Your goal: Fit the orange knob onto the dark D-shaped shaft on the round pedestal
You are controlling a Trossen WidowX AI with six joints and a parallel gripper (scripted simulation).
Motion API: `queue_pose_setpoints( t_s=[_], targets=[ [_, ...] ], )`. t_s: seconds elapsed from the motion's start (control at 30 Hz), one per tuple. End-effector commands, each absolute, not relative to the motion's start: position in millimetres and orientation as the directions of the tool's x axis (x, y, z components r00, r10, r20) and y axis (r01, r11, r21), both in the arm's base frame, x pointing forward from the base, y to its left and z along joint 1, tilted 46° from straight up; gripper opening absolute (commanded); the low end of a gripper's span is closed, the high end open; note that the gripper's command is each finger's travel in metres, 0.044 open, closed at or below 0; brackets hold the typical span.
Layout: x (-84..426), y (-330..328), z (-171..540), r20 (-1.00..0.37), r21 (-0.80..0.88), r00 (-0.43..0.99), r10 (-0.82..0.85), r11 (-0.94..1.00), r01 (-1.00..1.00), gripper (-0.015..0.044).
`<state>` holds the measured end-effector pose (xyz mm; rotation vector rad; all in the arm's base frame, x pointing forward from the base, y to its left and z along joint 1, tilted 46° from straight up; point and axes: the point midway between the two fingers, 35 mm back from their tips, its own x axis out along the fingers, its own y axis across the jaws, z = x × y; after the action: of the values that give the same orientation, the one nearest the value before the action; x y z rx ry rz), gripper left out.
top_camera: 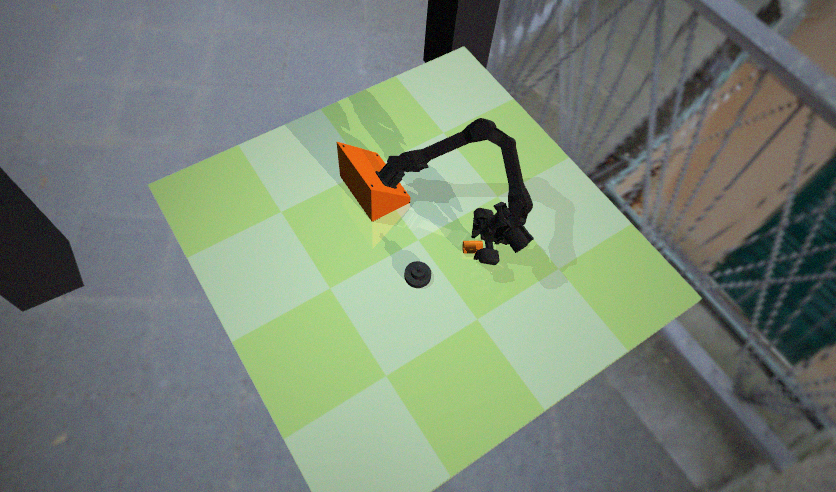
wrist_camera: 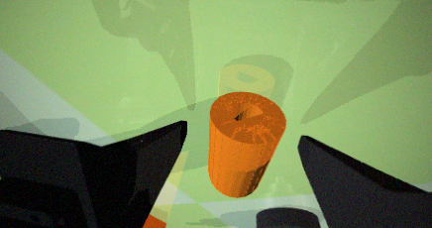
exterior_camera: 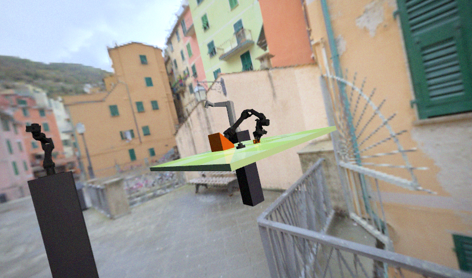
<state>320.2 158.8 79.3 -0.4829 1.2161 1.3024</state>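
The orange knob (top_camera: 472,246) (exterior_camera: 256,141) (wrist_camera: 233,158) lies on its side on the table. The wrist view shows its end face with the hole; the hole's flat side is hard to make out. My gripper (top_camera: 483,238) (wrist_camera: 242,134) is open around the knob, one finger on each side, with a gap between each finger and the knob in the wrist view. The round dark pedestal (top_camera: 409,281) (exterior_camera: 240,147) (wrist_camera: 287,219) stands apart from the knob, to its left in the top view, with its short shaft (top_camera: 417,269) upright and bare. The wrist view cuts the pedestal off at the bottom edge.
The orange wedge-shaped base (top_camera: 389,204) (exterior_camera: 221,142) (wrist_camera: 155,223) of my arm stands on the green checkered table (top_camera: 323,391) (exterior_camera: 196,165), behind the pedestal in the top view. Another dark arm (exterior_camera: 47,151) stands on a tall post (exterior_camera: 61,221) away from the table.
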Motion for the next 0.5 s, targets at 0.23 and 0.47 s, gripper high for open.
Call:
queue_pose_setpoints(
  t_s=[0.23, 0.47],
  targets=[
    [319.0, 159.3, 77.6, -0.867, 0.346, -0.188, 0.462, 0.286, -0.894, 0.0240],
    [319.0, 159.3, 77.6, -0.867, 0.346, -0.188, 0.462, 0.286, -0.894, 0.0227]
  ],
)
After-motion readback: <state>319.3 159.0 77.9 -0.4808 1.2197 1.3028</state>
